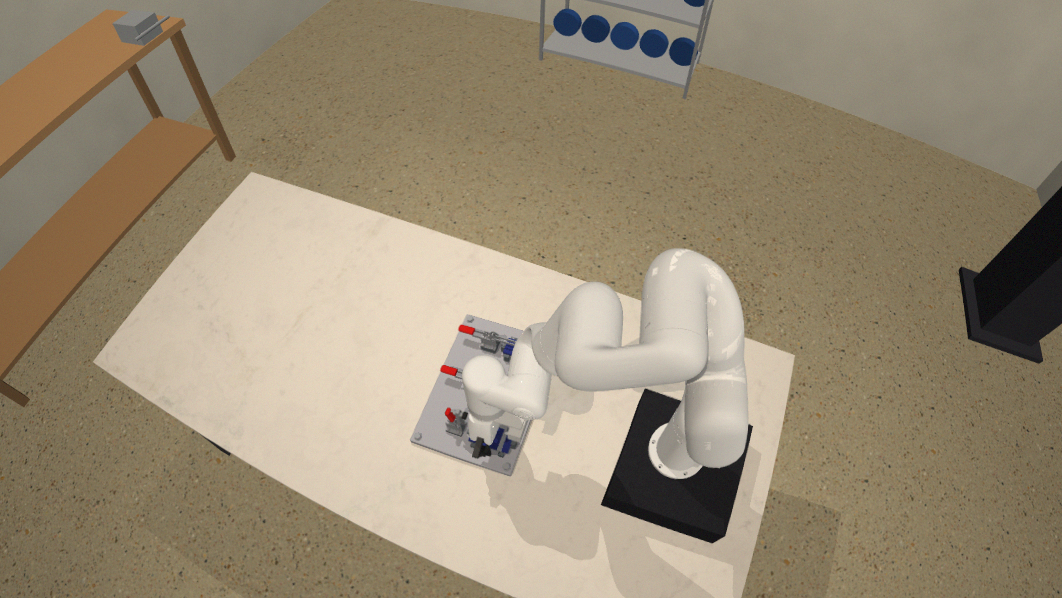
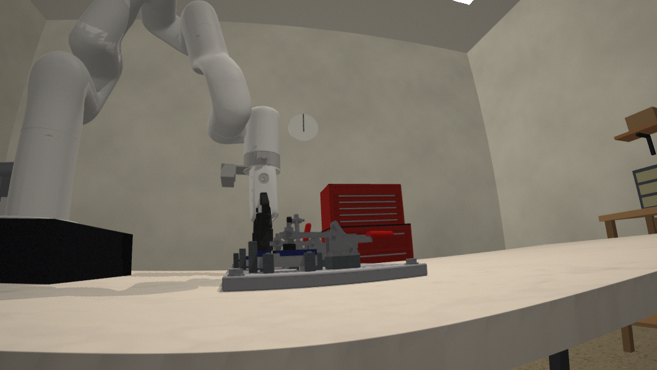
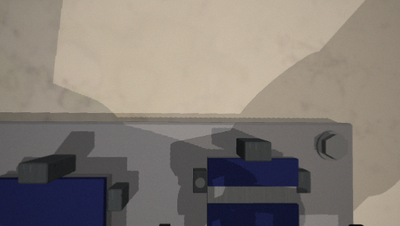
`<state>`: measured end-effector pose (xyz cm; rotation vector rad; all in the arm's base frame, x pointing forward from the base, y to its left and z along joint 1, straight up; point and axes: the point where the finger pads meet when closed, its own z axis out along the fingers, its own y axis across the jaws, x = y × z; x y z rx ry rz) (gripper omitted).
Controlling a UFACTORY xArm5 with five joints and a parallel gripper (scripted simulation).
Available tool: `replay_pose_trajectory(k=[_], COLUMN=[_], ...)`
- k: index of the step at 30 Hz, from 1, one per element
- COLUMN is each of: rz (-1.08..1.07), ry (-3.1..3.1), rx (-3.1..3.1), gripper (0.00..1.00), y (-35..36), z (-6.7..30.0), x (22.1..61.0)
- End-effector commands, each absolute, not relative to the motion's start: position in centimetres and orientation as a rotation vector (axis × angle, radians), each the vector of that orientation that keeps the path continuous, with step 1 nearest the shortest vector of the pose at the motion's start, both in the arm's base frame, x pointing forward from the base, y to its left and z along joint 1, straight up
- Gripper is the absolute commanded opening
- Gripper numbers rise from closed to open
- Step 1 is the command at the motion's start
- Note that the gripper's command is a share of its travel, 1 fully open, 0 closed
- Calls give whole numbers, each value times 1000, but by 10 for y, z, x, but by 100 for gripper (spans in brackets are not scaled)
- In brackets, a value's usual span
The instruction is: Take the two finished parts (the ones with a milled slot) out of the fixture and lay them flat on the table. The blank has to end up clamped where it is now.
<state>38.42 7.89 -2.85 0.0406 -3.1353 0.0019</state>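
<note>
Blue slotted part (image 3: 252, 172), square-edged; grey ribbed groove.

A blue part (image 3: 253, 194) with a grey milled slot seems to lie flat among the fixture's (image 1: 438, 416) (image 2: 324, 278) (image 3: 151, 144) dark posts.

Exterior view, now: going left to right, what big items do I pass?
Black pedestal → pincer → red tool chest → wooden table at the right edge
</note>
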Motion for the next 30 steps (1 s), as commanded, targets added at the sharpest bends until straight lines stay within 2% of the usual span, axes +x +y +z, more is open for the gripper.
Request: replay_pose_trajectory(k=[1, 30], rz=[1, 1], ry=[-3138, -3138], rx=[41, 41], gripper=[100, 100], y=[79, 79], z=[-31, -40], x=[386, 386])
